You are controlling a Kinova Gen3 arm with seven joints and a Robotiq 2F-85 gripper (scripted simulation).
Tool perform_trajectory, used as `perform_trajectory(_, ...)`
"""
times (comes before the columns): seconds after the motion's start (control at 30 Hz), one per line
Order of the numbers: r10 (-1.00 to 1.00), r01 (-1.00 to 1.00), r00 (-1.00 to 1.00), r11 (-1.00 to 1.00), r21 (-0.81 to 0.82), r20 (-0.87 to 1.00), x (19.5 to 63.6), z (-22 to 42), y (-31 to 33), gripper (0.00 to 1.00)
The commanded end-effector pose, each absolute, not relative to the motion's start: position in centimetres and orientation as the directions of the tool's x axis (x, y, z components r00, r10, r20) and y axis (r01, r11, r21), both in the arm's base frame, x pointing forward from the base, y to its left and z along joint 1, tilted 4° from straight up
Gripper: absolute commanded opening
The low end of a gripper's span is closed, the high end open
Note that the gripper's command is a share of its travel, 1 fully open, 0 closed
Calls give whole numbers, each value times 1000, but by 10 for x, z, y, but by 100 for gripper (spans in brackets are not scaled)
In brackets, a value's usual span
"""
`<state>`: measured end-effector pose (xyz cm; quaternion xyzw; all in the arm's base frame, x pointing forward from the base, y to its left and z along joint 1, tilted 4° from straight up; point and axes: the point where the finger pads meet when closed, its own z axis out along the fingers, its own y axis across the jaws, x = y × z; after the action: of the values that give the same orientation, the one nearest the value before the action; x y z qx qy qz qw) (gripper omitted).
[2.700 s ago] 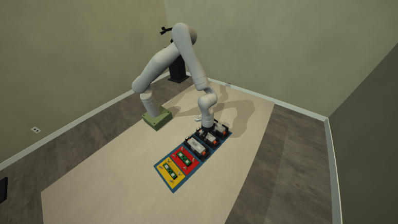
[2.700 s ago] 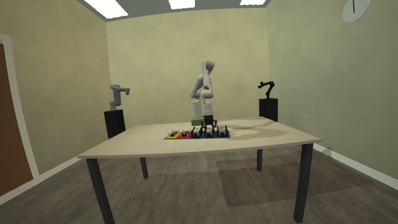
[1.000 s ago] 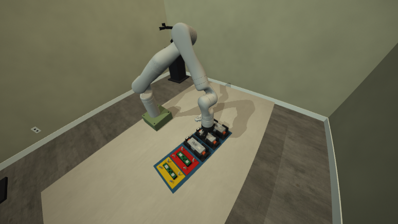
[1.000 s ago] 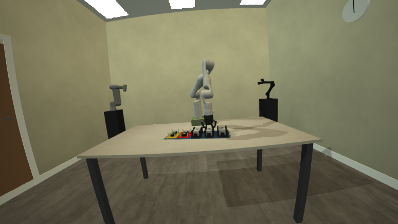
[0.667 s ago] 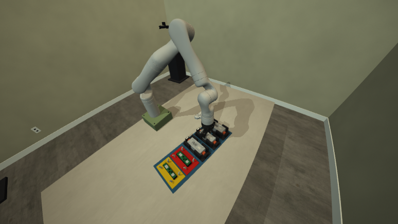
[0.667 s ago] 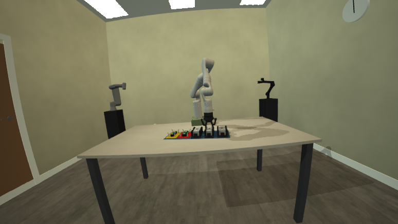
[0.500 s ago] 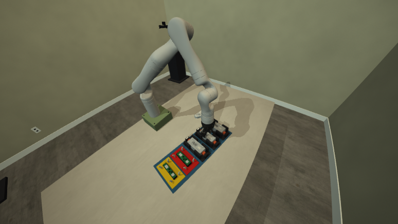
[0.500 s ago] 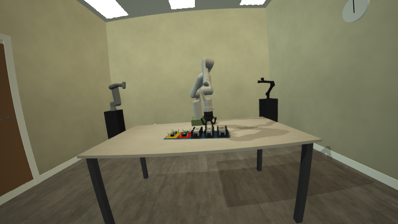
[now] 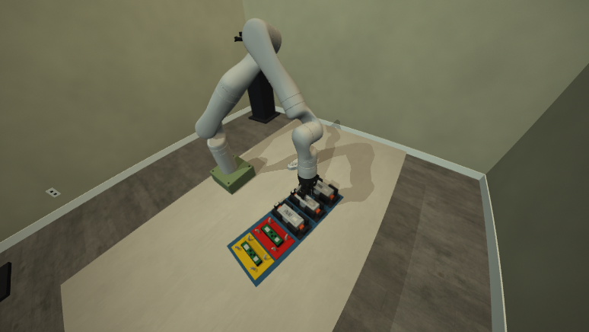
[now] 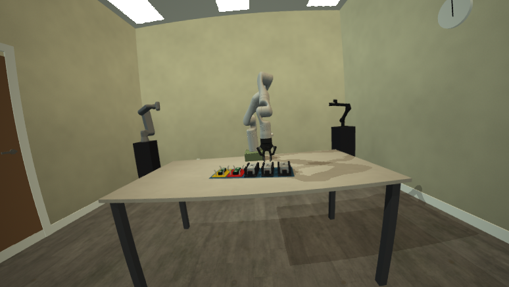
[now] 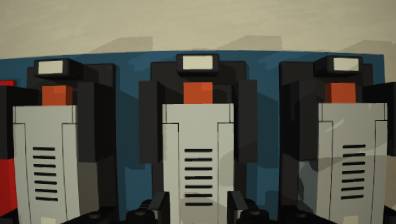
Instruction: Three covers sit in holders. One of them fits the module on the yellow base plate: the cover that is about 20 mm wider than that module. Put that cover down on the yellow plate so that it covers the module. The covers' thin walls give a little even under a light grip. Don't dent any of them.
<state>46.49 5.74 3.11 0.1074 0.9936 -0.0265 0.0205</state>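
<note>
Wrist view looks down on three pale grey covers standing side by side in black holders on a blue mat (image 11: pixel 127 180), and the pincer (image 11: pixel 197 202) is centred over the middle cover (image 11: pixel 198 145), whose slotted top face lies straight under it. Only the two dark fingertips show, at the bottom edge of this view, one to each side of that cover's lower end. They stand apart with a gap between them, only partly drawn in, and they are clamped on nothing: the middle cover sits in its holder, with its orange tab (image 11: pixel 198 92) and the holder's pale label just beyond it. From the room camera the pincer (image 10: pixel 267 156) hangs pointing straight down, its tips just above the middle cover (image 10: pixel 267 168) and not touching it (the gap is small but visible). To one side of the pincer stands a second cover (image 11: pixel 45 150), next to a strip of red at the frame edge; to the other side stands the third cover (image 11: pixel 352 150). The overhead camera shows the pincer (image 9: pixel 305 191) above the middle cover (image 9: pixel 307 202). On the second cover's side, past that cover (image 9: pixel 290 216), comes the red plate (image 9: pixel 286 247) and then, farthest from the pincer, the yellow plate (image 9: pixel 240 253) with its green module (image 9: pixel 251 253) uncovered. All of it rests on the beige table (image 9: pixel 164 247).
</note>
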Motion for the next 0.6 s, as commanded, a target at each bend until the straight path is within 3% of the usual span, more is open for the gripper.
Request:
perform_trajectory(0.0,212,215,-976,976,-48,-47,465,32,58,0)
perform_trajectory(0.57,212,215,-976,976,-48,-47,465,32,58,1)
